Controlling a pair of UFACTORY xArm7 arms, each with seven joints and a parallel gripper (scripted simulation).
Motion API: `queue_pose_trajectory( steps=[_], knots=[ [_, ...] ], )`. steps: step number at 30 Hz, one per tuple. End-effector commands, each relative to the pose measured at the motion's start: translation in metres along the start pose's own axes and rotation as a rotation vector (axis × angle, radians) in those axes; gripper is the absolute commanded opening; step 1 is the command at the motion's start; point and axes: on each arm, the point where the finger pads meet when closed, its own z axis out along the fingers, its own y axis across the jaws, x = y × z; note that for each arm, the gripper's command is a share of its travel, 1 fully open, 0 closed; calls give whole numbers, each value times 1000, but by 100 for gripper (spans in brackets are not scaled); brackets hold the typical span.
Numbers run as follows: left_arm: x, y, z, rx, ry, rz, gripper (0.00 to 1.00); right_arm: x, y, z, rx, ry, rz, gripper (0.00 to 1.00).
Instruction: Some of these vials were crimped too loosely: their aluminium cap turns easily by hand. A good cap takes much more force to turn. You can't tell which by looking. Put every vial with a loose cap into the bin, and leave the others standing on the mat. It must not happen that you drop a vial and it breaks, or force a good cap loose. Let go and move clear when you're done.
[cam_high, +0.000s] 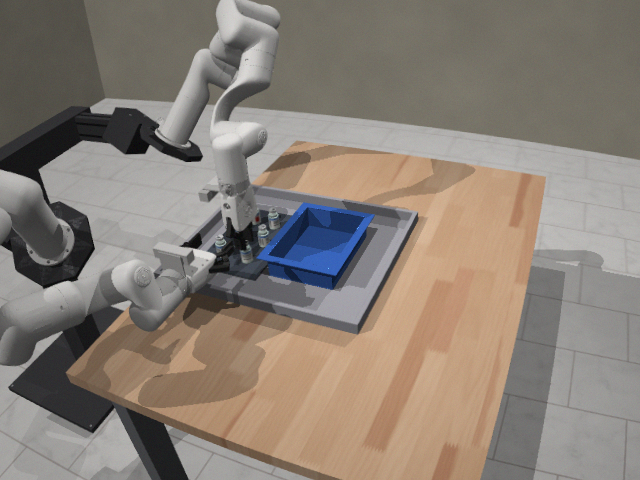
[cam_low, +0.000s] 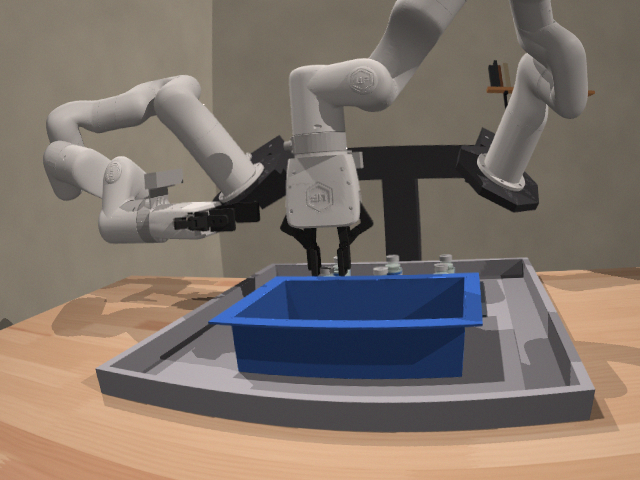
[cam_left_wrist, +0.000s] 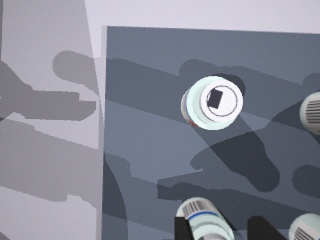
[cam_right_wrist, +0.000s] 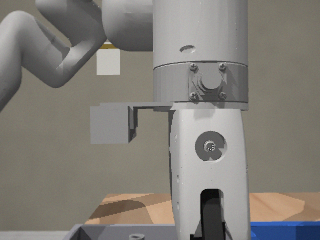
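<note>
Several vials with pale caps stand upright on the dark mat (cam_high: 250, 271) (cam_left_wrist: 140, 45), beside the blue bin (cam_high: 305, 276) (cam_low: 346, 351). My left gripper (cam_high: 241, 244) (cam_low: 328, 269) points straight down, fingers partly open around the top of one vial (cam_high: 246, 254) (cam_low: 325, 271) (cam_left_wrist: 204, 220). There is no clear sign of the fingers gripping its cap. Another vial (cam_high: 220, 242) (cam_left_wrist: 217, 102) stands closer to the robot. Two more vials (cam_high: 263, 236) (cam_high: 273, 219) stand along the bin. My right gripper (cam_high: 209, 251) (cam_low: 231, 217) is open, empty and held level, higher than the vials.
A grey tray (cam_high: 320, 310) (cam_low: 361, 408) with raised walls holds the mat and bin. The bin's rim is close to the left gripper. The right gripper is close beside the left one, whose white housing (cam_right_wrist: 210, 170) fills the middle of the right wrist view.
</note>
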Motion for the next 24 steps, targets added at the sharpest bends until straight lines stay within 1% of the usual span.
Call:
queue_pose_trajectory(
  steps=[1,10,11,24],
  knots=[
    [-1,-2,-2,5,-2,0,36,1,0,1,2,2,-3,100],
    [0,-1,-3,5,-2,0,36,1,-1,1,2,2,-3,100],
    [0,-2,-2,5,-2,0,34,1,0,1,2,2,-3,100],
    [-1,-2,-2,5,-2,0,34,2,0,1,2,2,-3,100]
  ],
)
